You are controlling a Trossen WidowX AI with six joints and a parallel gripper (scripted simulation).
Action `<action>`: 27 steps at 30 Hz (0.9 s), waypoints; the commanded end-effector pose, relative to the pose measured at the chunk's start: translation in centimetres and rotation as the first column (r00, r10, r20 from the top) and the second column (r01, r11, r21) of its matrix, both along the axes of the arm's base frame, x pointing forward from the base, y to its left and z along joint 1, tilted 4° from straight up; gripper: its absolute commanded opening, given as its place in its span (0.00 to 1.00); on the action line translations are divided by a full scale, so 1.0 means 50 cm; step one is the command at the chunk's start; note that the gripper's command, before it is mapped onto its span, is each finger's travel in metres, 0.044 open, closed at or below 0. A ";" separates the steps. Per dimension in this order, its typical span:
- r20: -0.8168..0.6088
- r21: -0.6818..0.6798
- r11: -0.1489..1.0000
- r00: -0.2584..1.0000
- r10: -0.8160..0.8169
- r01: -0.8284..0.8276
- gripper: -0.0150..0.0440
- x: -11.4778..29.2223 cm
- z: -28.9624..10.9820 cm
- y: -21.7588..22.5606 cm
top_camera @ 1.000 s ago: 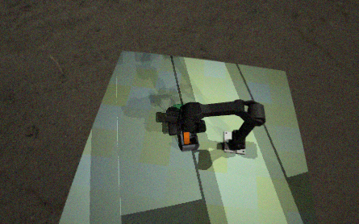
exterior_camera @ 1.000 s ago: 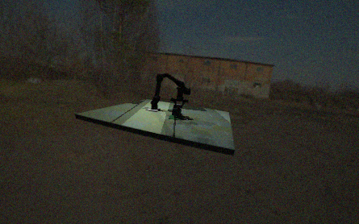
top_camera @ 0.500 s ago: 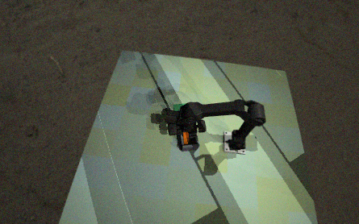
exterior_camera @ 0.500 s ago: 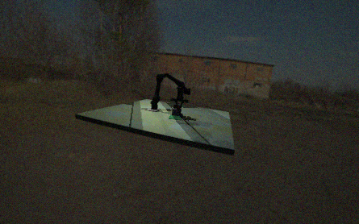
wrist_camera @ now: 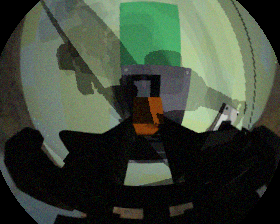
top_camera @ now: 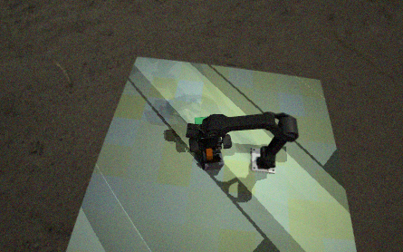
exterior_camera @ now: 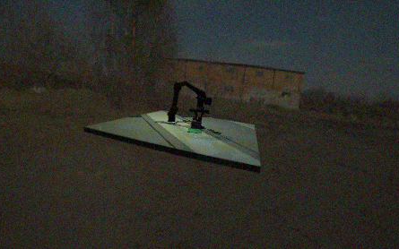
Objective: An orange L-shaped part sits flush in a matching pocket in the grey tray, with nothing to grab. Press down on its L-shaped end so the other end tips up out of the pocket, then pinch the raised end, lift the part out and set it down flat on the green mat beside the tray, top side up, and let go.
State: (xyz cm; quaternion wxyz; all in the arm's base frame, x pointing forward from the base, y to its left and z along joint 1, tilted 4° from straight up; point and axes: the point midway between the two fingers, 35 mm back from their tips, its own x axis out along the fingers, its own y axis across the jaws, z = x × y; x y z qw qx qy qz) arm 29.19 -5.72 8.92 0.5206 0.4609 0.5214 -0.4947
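The orange L-shaped part (top_camera: 209, 154) (wrist_camera: 148, 120) is pinched between my gripper's (top_camera: 209, 157) (wrist_camera: 147, 129) fingers, which are shut on its near end. In the wrist view the part's far end reaches toward the grey tray (wrist_camera: 175, 90), whose dark pocket lies just beyond the fingers. The tray (top_camera: 213, 165) shows only as a dark edge under the gripper in the top view. The green mat (top_camera: 199, 121) (wrist_camera: 151, 30) (exterior_camera: 195, 131) lies just past the tray, partly hidden by the arm in the top view. I cannot tell how high the part is above the pocket.
The arm's white base plate (top_camera: 263, 161) stands to the right of the tray. The work surface is a patterned pale board (top_camera: 158, 199) (exterior_camera: 148, 130) on dark ground. The arm's shadows fall across the board.
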 end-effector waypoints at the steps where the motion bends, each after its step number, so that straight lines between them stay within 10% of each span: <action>1: 0.006 -0.002 1.000 1.000 0.001 -0.001 0.25 0.003 0.014 0.000; 27: 0.004 -0.003 1.000 1.000 0.002 -0.002 0.25 0.005 0.098 0.003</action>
